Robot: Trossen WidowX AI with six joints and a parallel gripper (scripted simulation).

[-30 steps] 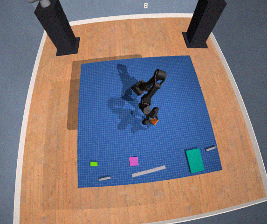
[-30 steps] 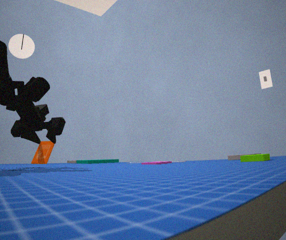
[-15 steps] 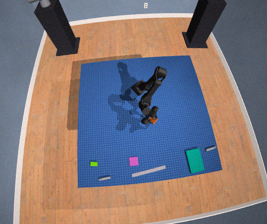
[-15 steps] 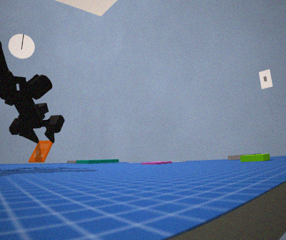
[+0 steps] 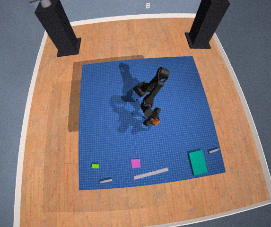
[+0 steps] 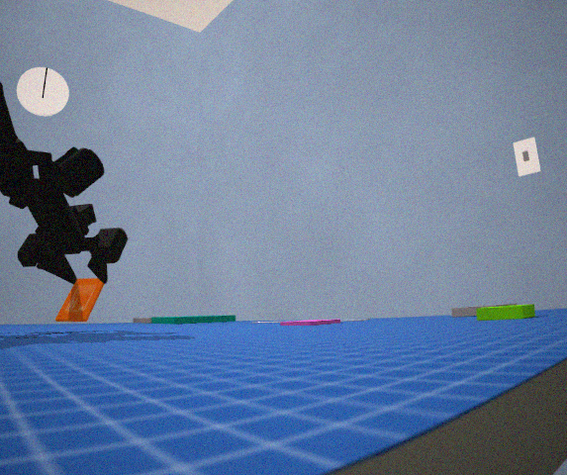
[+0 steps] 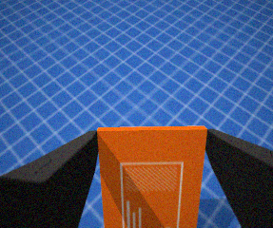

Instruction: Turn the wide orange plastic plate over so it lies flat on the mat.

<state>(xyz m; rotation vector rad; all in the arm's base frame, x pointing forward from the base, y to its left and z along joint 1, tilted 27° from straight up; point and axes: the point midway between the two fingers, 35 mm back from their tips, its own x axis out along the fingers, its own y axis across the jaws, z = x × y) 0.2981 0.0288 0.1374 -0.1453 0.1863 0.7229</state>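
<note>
The wide orange plastic plate [image 5: 155,121] [image 6: 79,300] [image 7: 151,177] is held between the two black fingers of my gripper [image 5: 152,121] [image 6: 88,278] [image 7: 151,190]. The fingers press on its two side edges. The plate hangs tilted, its lower end near the blue mat [image 5: 120,151] [image 6: 273,378] [image 7: 126,62] close to the mat's middle. Whether that end touches the mat I cannot tell. In the wrist view the plate's face shows a white printed rectangle with stripes.
Along the mat's front edge lie a lime block [image 5: 95,166] [image 6: 505,311], a magenta square [image 5: 135,163] [image 6: 309,324], a teal plate [image 5: 197,162] [image 6: 193,319] and three grey bars [image 5: 151,173] [image 5: 105,180] [image 5: 214,150]. Two black posts [image 5: 57,26] [image 5: 206,21] stand at the back.
</note>
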